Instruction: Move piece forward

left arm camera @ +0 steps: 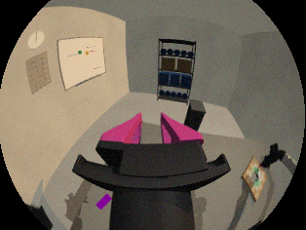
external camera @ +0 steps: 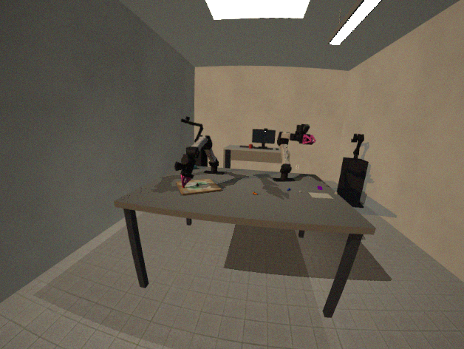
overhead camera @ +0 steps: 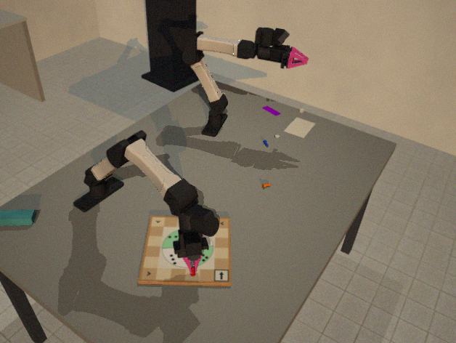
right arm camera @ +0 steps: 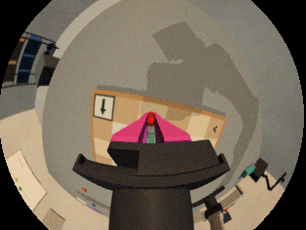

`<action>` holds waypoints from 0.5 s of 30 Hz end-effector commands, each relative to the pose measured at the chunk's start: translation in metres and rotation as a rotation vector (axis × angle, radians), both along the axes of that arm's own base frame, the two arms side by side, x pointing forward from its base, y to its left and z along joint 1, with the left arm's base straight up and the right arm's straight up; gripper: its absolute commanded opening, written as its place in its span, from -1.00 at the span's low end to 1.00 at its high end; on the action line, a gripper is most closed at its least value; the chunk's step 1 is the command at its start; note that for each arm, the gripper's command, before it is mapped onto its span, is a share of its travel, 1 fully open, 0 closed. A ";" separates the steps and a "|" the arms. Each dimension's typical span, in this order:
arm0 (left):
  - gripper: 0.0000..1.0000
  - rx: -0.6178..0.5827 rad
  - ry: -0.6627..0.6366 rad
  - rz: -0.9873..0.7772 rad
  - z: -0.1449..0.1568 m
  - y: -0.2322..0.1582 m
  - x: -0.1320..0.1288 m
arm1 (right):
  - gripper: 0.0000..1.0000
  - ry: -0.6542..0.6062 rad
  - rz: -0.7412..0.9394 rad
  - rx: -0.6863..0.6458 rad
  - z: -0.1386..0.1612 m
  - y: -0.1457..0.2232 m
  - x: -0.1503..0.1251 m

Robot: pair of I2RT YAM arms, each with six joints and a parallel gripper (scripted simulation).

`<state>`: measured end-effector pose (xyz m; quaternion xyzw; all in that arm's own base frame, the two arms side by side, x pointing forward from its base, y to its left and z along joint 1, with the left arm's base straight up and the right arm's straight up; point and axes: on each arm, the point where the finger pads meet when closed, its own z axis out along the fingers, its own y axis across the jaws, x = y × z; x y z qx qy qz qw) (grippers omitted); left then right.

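The right gripper (overhead camera: pixel 192 266) (external camera: pixel 183 185) (right arm camera: pixel 151 115) is shut on a red piece (overhead camera: pixel 192 272) (right arm camera: pixel 151 119). It holds the piece upright at the board's arrow-square side, between the arrow square (overhead camera: pixel 221 275) (right arm camera: pixel 103 107) and a chevron corner (overhead camera: pixel 148 273). Whether the piece touches the board (overhead camera: pixel 184 283) (external camera: pixel 200 191) (left arm camera: pixel 255 191) (right arm camera: pixel 92 134) is unclear. The spinner disc (overhead camera: pixel 168 253) has green and white sectors with black dots; the right hand covers its middle and hides the pointer. The left gripper (overhead camera: pixel 307 59) (external camera: pixel 315 139) (left arm camera: pixel 151 115) is partly open and empty, raised high.
An orange piece (overhead camera: pixel 266 185) (external camera: pixel 255 193), a blue piece (overhead camera: pixel 265 142) (external camera: pixel 288 189) and a small white piece (overhead camera: pixel 277 136) lie apart from the board. A purple strip (overhead camera: pixel 271 110) (left arm camera: pixel 103 201) and a pale sheet (overhead camera: pixel 299 127) lie beyond. A teal object (overhead camera: pixel 16 217) lies near one table edge.
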<state>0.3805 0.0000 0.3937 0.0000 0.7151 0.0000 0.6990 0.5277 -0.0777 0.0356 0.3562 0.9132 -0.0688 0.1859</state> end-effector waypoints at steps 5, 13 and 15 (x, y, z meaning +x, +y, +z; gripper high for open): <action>-0.41 0.000 -0.011 0.000 0.004 0.000 -0.001 | -1.00 0.000 -0.001 -0.005 -0.010 0.001 0.000; -0.41 0.000 -0.011 0.000 0.004 0.000 -0.001 | -0.55 -0.028 0.004 -0.002 -0.001 0.003 0.008; -0.41 0.000 -0.011 0.000 0.004 0.000 -0.001 | -0.55 -0.028 0.004 -0.002 -0.001 0.003 0.008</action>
